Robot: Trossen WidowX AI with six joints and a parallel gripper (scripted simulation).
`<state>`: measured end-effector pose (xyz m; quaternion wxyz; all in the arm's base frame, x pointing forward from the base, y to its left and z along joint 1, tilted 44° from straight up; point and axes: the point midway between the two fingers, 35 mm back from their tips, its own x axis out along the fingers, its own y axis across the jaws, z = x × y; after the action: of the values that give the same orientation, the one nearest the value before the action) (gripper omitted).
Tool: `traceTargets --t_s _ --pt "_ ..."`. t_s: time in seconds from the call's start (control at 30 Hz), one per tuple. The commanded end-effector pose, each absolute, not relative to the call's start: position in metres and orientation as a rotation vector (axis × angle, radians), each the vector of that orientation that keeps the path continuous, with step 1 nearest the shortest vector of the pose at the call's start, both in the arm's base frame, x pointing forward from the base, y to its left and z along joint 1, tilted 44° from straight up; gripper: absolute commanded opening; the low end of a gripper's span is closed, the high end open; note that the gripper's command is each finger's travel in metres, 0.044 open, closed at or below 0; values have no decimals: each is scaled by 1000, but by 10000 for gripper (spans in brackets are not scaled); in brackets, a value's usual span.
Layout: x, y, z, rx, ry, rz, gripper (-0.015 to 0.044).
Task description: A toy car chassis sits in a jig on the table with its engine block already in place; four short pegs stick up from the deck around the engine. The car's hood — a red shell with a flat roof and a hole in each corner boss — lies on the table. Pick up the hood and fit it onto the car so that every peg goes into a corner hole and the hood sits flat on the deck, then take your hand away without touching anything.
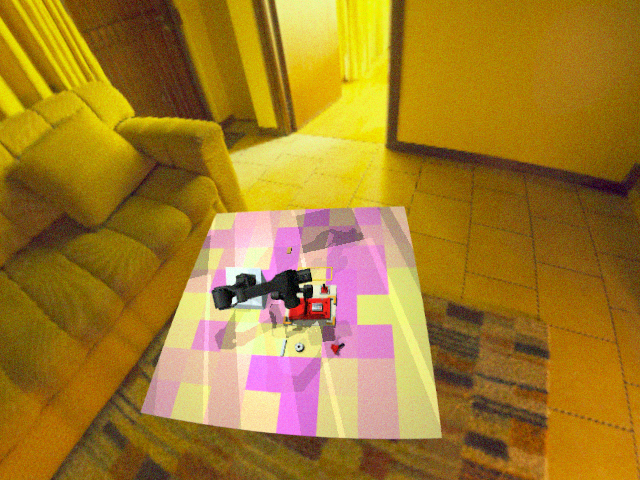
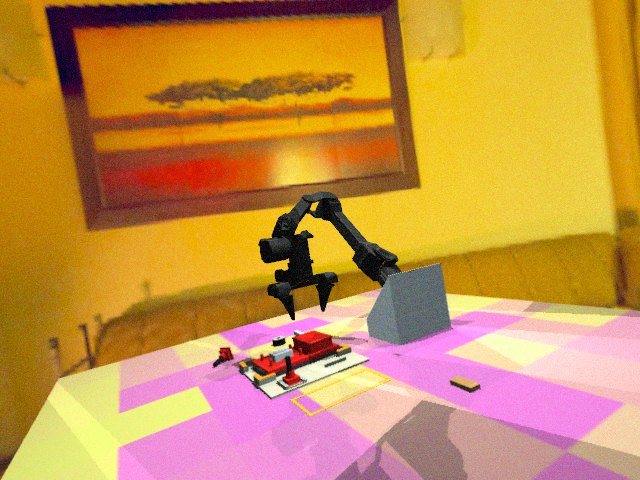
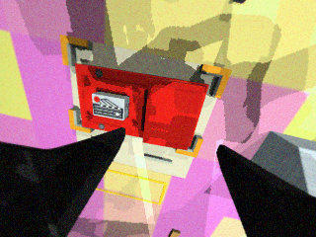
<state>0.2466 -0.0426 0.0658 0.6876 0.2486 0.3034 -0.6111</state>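
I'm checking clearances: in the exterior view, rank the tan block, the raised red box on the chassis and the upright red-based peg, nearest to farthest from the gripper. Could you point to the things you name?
1. Raised red box (image 1: 296,310) (image 2: 312,342) (image 3: 174,116): just below.
2. Red-based peg (image 1: 324,289) (image 2: 290,380): lower left.
3. Tan block (image 1: 289,250) (image 2: 465,383) (image 3: 174,233): far right.

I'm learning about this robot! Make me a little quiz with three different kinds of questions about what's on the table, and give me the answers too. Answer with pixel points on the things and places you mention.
1. True or false: the jaws are holding the engine block (image 1: 316,306) (image 2: 281,353) (image 3: 110,106).
2. Multiple choice: what colour are the corner pieces around the car chassis (image 1: 294,310) (image 2: 268,364) (image 3: 173,116)? A) blue B) orange C) green
3. Fill in the blank: on the table, beside the white board (image 1: 324,290) (image 2: 315,374) (image 3: 133,157), is a thin rectangular outline coloured ____.

Key: 1. false; 2. B; 3. yellow
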Motion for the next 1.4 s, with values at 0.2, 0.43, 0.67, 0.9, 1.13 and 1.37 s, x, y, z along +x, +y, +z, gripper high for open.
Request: traceTargets --t_s 0.2,0.43,0.67,0.9,1.13,1.37 --pt "248 -50 58 552 679 -1376 440" --pt "249 -54 53 552 679 -1376 440" --pt "249 -59 48 552 679 -1376 440" --pt "250 -64 43 552 679 -1376 440" --pt "251 -68 38 551 678 -1376 440" --pt "251 -73 33 551 677 -1376 440"
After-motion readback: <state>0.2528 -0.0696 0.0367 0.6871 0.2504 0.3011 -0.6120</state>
